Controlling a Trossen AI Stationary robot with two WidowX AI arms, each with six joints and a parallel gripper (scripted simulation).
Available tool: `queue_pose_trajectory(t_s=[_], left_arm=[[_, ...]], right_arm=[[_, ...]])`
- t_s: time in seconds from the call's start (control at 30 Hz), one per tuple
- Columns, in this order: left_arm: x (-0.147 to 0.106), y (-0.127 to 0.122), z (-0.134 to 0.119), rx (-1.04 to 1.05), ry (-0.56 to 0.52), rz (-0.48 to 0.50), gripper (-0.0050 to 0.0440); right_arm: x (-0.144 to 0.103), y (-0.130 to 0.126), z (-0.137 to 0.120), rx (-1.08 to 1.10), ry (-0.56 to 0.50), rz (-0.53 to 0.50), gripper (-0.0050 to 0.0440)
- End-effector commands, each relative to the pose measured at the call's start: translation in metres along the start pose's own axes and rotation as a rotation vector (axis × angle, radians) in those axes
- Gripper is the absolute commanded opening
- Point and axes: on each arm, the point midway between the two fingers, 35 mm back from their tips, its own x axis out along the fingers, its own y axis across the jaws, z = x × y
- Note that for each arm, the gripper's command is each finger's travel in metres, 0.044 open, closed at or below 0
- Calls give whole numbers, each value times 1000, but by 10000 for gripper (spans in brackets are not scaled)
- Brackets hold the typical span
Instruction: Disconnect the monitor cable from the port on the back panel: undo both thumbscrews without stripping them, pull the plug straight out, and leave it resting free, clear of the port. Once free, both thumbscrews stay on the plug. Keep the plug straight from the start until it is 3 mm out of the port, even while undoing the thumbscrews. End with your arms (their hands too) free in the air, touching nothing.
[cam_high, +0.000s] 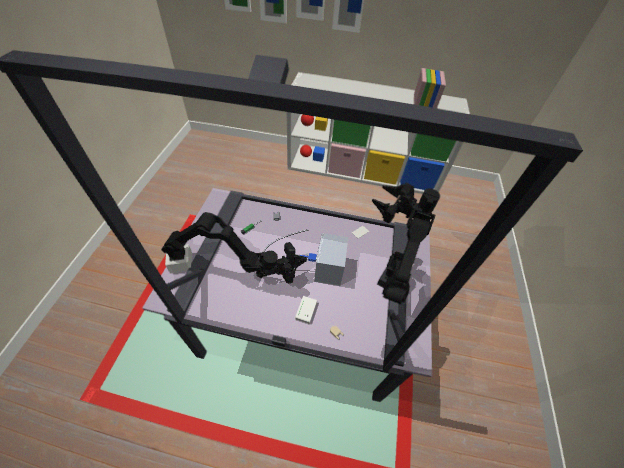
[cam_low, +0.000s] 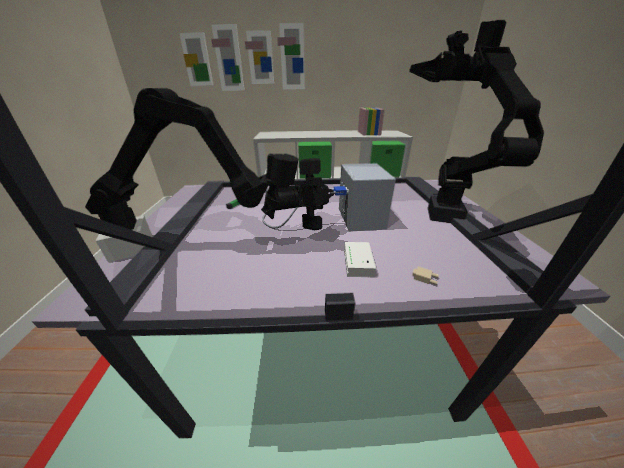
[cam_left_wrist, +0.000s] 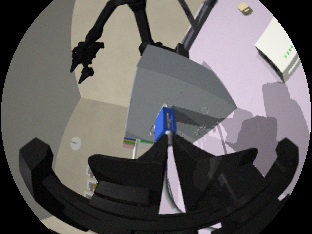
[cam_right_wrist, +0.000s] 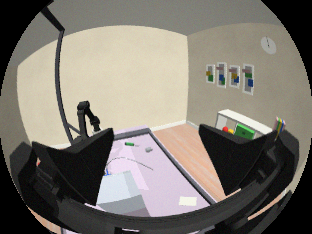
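The blue plug (cam_high: 312, 257) (cam_low: 340, 190) (cam_left_wrist: 165, 121) of the monitor cable (cam_high: 284, 237) sits level at the back panel of the grey box (cam_high: 332, 250) (cam_low: 371, 201) (cam_left_wrist: 165, 77). No gap to the port can be made out. My left gripper (cam_high: 305, 258) (cam_low: 331, 191) (cam_left_wrist: 169, 138) points at the panel, its fingertips closed on the grey cable end right behind the plug. The thumbscrews are too small to tell apart. My right gripper (cam_high: 379, 194) (cam_low: 412, 69) (cam_right_wrist: 157, 130) is open and empty, high up and away from the box.
A white device (cam_high: 306, 309) (cam_low: 359, 258) and a beige two-pronged piece (cam_high: 336, 332) (cam_low: 425, 275) lie nearer the front. A green screwdriver (cam_high: 247, 228), a small grey part (cam_high: 276, 216) and a pale card (cam_high: 360, 231) lie toward the back. A dark frame (cam_high: 115, 206) surrounds the table.
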Motion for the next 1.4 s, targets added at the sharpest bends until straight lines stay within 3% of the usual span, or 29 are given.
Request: queue_pose_trajectory(t_s=[0.0, 1.37], left_arm=[[0, 14, 5, -41, -10, 2, 0], [1, 21, 4, -329, -15, -202, 0]], right_arm=[[0, 1, 3, -6, -1, 1, 440], [0, 1, 3, -6, -1, 1, 440]])
